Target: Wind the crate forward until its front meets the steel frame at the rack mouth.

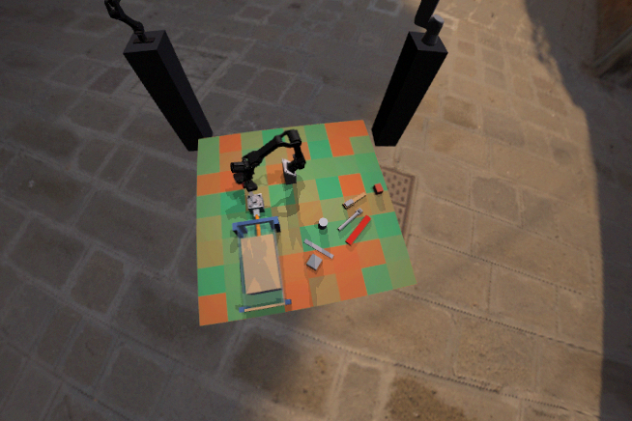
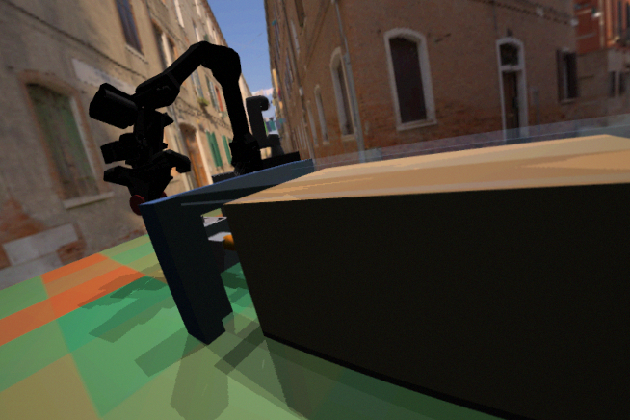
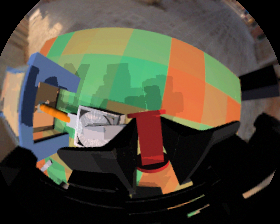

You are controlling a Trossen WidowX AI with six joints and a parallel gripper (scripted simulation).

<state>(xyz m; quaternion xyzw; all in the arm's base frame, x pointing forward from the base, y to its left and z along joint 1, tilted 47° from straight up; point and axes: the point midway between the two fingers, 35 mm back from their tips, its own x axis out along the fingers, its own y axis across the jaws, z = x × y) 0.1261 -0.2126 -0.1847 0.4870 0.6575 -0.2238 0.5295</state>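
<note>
My gripper (image 1: 244,183) (image 3: 145,119) is shut on the red grip (image 2: 137,203) of the winch handle, behind the winch on the side away from the rack. The grip stands roughly upright; the handle's pale arm (image 3: 108,131) reaches over the winch (image 1: 254,201). The key and hole are hidden. An orange strap (image 1: 258,229) (image 2: 228,242) (image 3: 56,113) runs from the winch through the blue frame (image 1: 268,221) (image 2: 177,257) (image 3: 28,100) to the crate (image 1: 260,263) (image 2: 400,262). The crate sits flat inside the clear panels, its front near the frame with a small gap.
Right of the rack lie a grey block (image 1: 314,262), a grey bar (image 1: 318,248), a white cylinder (image 1: 323,223), a wrench-like tool (image 1: 350,219), a red bar (image 1: 358,230), a wooden-handled tool (image 1: 355,199) and a red cube (image 1: 378,188). Two dark pillars stand behind the bench.
</note>
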